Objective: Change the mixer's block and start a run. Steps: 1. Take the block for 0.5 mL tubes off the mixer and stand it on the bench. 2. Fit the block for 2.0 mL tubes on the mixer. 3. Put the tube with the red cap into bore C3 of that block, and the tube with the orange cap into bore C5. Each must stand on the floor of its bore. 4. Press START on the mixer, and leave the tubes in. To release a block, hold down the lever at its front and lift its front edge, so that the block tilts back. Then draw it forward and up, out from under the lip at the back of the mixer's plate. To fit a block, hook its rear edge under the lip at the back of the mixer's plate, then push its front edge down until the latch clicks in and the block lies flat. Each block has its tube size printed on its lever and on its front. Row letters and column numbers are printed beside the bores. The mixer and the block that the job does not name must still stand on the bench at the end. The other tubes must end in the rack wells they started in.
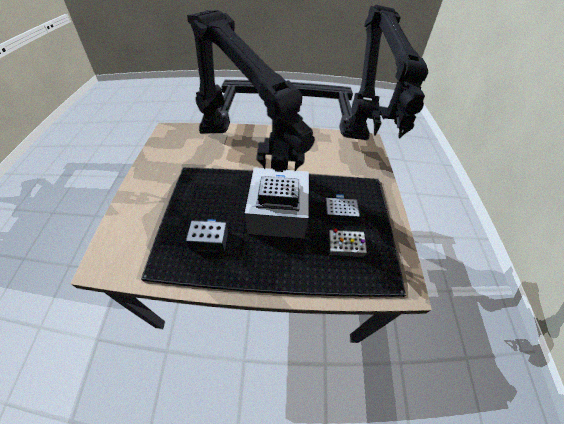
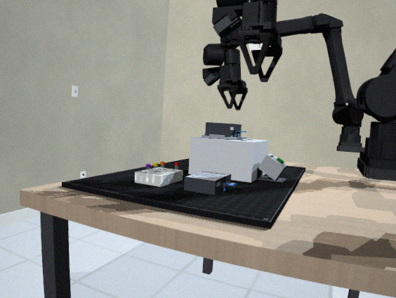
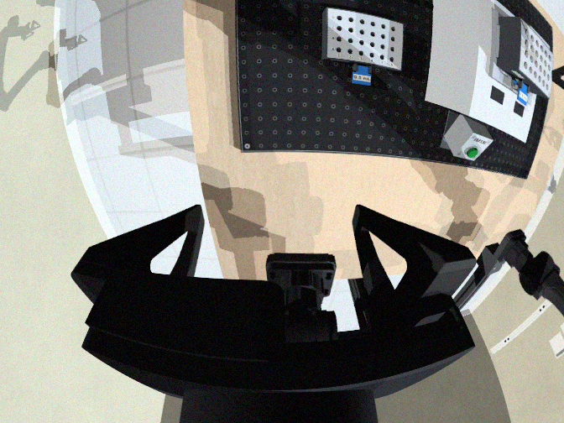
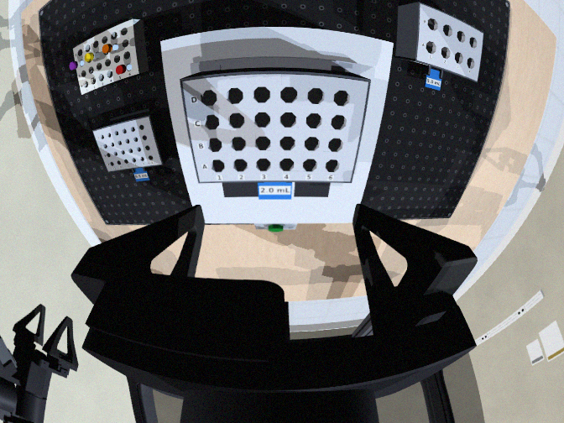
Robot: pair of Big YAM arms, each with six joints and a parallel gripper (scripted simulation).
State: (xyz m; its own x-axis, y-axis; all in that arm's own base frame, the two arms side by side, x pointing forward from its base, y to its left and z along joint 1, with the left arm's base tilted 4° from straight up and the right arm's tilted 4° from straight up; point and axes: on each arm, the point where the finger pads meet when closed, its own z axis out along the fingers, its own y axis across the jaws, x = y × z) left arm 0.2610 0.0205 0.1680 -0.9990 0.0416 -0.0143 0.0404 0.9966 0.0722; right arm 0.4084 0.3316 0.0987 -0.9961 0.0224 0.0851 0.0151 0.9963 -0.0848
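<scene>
The 2.0 mL block (image 1: pixel 277 200) (image 2: pixel 223 129) (image 3: pixel 509 49) (image 4: pixel 273 132) sits on the mixer (image 1: pixel 277 225) (image 2: pixel 225 154) (image 3: pixel 455 59) (image 4: pixel 273 211); if its latch is unset, loading tubes could rock it; the right gripper (image 1: pixel 281 164) (image 2: pixel 234 108) (image 4: pixel 278 212), fingers apart above it, could clip its lever if lowered carelessly; the left gripper (image 1: pixel 388 134) (image 2: pixel 259 77) (image 3: pixel 278 213) (image 4: pixel 54 310) is spread too; beside the mixer, the tube rack (image 1: pixel 347 252) (image 2: pixel 147 178) (image 4: pixel 141 49) holds red (image 1: pixel 335 230) (image 2: pixel 176 164) (image 4: pixel 120 70), orange (image 1: pixel 342 239) (image 2: pixel 162 163) (image 4: pixel 107 49), yellow (image 1: pixel 352 240) (image 2: pixel 155 164) (image 4: pixel 89 56) and purple (image 1: pixel 362 241) (image 2: pixel 148 166) (image 4: pixel 72 65) caps, close enough for a wide grasp to knock neighbours; no tube shows in the mixer's bores.
</scene>
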